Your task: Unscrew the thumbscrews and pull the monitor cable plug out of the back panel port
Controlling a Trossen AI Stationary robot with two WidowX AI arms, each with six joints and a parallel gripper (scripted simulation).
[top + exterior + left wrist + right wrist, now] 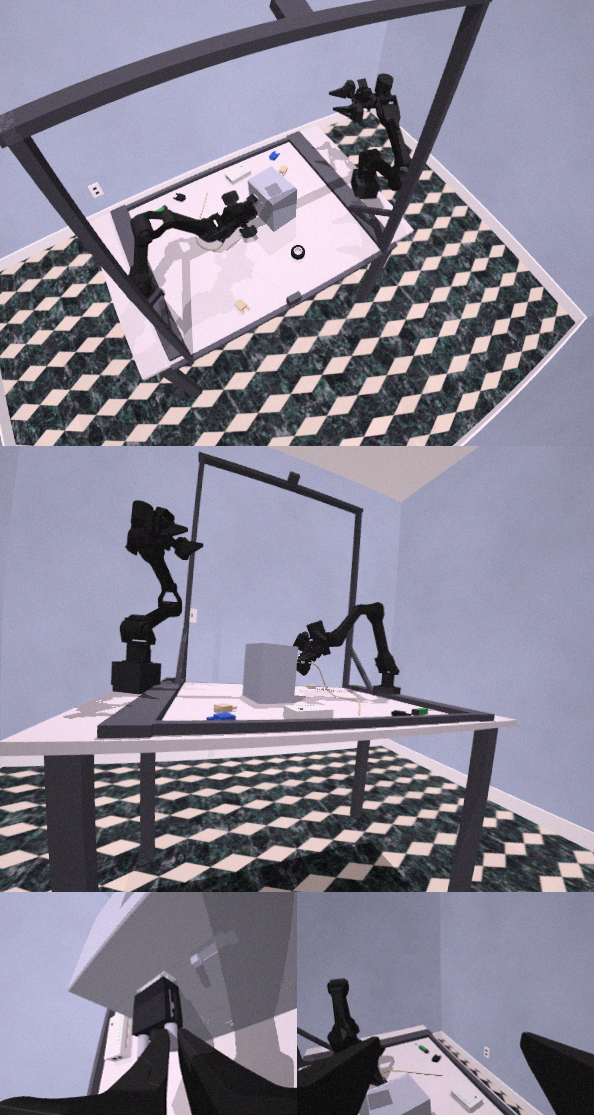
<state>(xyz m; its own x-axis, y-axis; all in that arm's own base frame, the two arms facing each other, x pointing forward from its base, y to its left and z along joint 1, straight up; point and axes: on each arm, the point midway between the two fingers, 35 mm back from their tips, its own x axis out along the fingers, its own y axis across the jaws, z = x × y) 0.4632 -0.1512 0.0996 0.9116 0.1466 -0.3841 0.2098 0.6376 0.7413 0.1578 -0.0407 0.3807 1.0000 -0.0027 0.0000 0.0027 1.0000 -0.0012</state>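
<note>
The grey box (pixel 285 212) (pixel 270 673) (pixel 404 1091) stands on the table. In the left wrist view, the black plug (pixel 150 1008) is at the box's panel (pixel 117 982), with a pale metal edge between them; how deep it sits cannot be told. Two pale thumbscrews stick out of its rear, one (pixel 144 1039) free. My left gripper (pixel 171 1035) (pixel 256 207) (pixel 301 664) is shut on the other thumbscrew (pixel 170 1026). A tan cable (pixel 321 677) hangs down behind the plug to the table. My right gripper (pixel 332 100) (pixel 194 538) (pixel 451 1041) is open, empty and high in the air.
A white box (pixel 237 174) (pixel 307 712) (pixel 119 1036) lies beside the grey box. Also on the table are a blue piece (pixel 274 156), a tan piece (pixel 241 305), a black ring (pixel 298 255), a black piece (pixel 179 197) and a green piece (pixel 161 209). A dark frame (pixel 275 478) spans overhead.
</note>
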